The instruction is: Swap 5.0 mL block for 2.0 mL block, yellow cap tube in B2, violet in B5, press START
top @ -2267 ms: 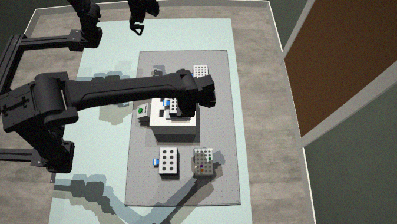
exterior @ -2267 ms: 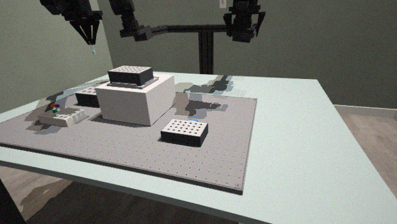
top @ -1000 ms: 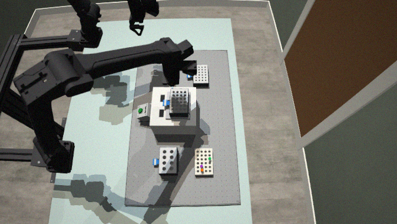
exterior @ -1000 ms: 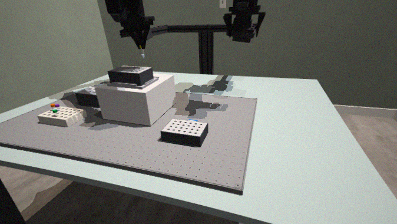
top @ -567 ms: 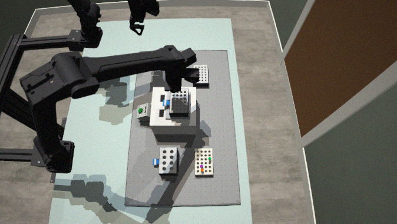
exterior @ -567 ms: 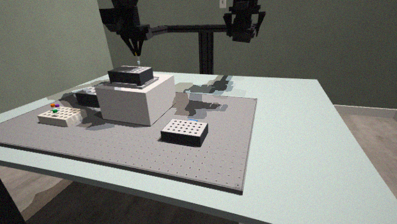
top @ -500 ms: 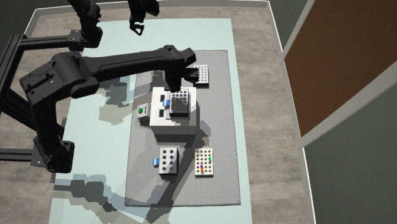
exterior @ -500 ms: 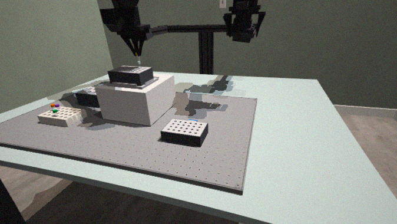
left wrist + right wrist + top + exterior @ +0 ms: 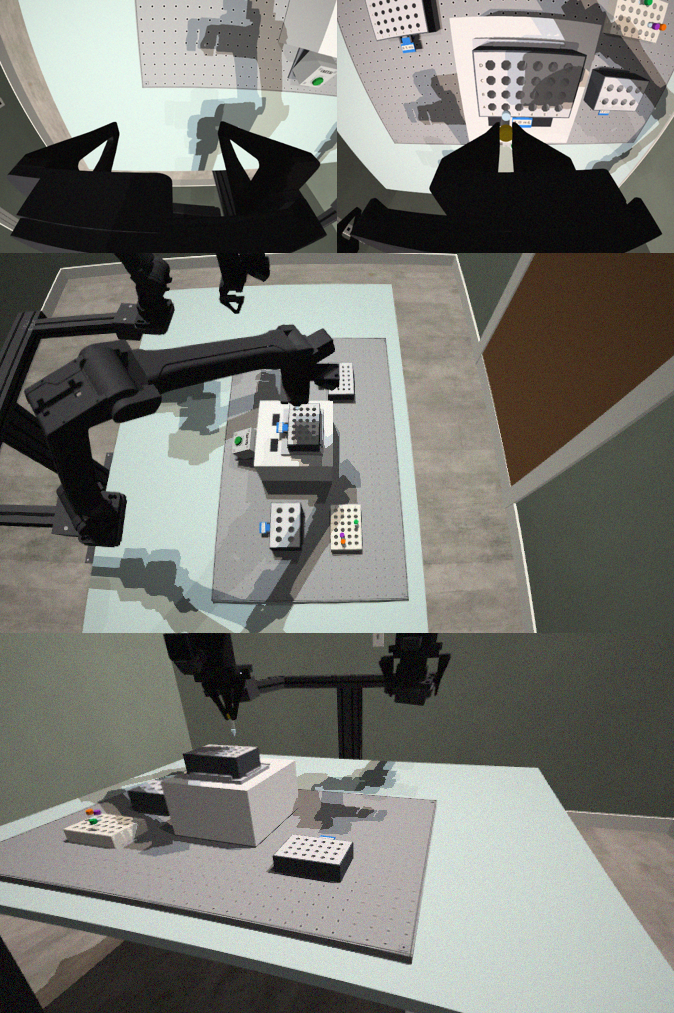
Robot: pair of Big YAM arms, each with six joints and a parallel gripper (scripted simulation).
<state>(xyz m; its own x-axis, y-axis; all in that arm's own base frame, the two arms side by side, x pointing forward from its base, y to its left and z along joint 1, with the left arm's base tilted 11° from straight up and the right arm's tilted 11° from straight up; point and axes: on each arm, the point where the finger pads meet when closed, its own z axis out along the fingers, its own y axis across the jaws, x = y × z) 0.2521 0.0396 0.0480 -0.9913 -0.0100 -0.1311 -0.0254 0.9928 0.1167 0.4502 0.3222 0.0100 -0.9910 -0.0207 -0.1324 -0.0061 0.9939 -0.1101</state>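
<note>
From my station, I see the fitted block [image 9: 304, 425] [image 9: 221, 761] [image 9: 524, 84] on the mixer [image 9: 270, 455] [image 9: 215, 808] [image 9: 462, 54]. In my overhead view, the rack [image 9: 346, 528] [image 9: 100, 830] [image 9: 636, 20] lies right of the big-bore block [image 9: 286, 525] [image 9: 147, 798] [image 9: 620, 94], both below the mixer.
</note>
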